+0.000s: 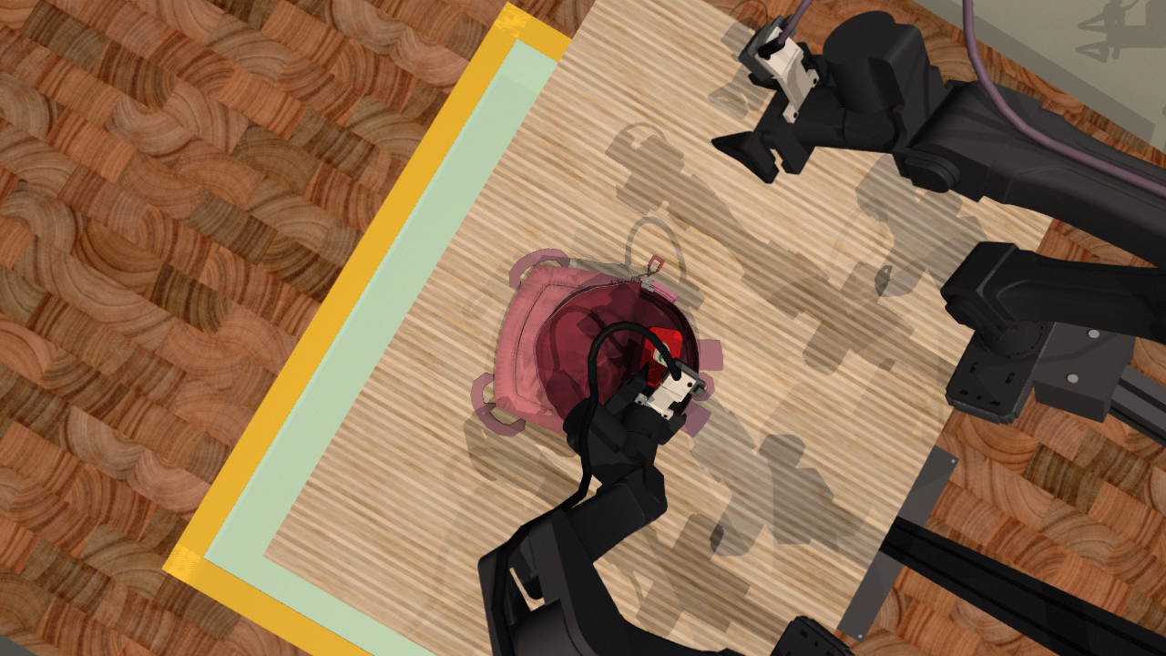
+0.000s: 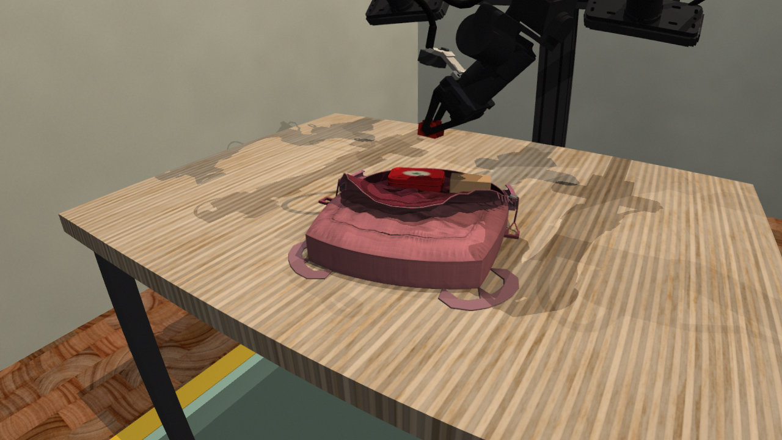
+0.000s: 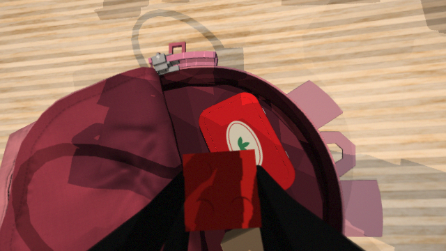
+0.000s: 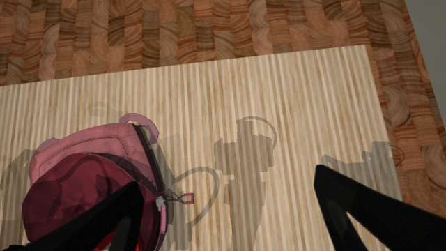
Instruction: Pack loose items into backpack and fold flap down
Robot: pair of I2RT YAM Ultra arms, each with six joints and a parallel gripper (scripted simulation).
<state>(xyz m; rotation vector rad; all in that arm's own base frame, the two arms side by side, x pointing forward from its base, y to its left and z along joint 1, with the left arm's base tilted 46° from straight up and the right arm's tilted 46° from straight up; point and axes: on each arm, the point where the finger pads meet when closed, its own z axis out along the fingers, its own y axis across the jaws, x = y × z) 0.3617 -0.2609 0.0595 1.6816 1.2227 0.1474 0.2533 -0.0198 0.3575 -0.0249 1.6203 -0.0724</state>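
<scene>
The left gripper (image 1: 648, 376) (image 2: 430, 129) (image 3: 221, 177) is pinching a small red brick (image 1: 652, 374) (image 2: 431, 126) (image 3: 222, 189) between its fingertips, and is hovering above the open backpack.

From left to right in the top view, the pink backpack (image 1: 517, 343) (image 2: 404, 267) (image 3: 3, 167) (image 4: 87, 136) is lying on the wooden table (image 1: 391, 473) (image 2: 628, 339) (image 3: 383, 42) (image 4: 226, 90), its body showing at the left. The dark red flap (image 1: 570, 348) (image 3: 87, 129) (image 4: 63, 198) is lying folded back over that body, leaving the opening uncovered at the right. A grey zip slider (image 1: 645, 281) (image 3: 160, 63) (image 4: 160, 202) is sitting at the far side of the rim.

Inside the opening, a red tin (image 1: 664, 346) (image 2: 415, 178) (image 3: 251, 115) with a green leaf on its oval label is resting on the far side. A tan block (image 2: 470, 182) (image 3: 244, 240) is resting on the near side, and the left arm is hiding it from above.

Farther right, and well apart at the far side, the right gripper (image 1: 750, 158) (image 4: 226, 183) is holding its fingers spread wide, with nothing between them.
</scene>
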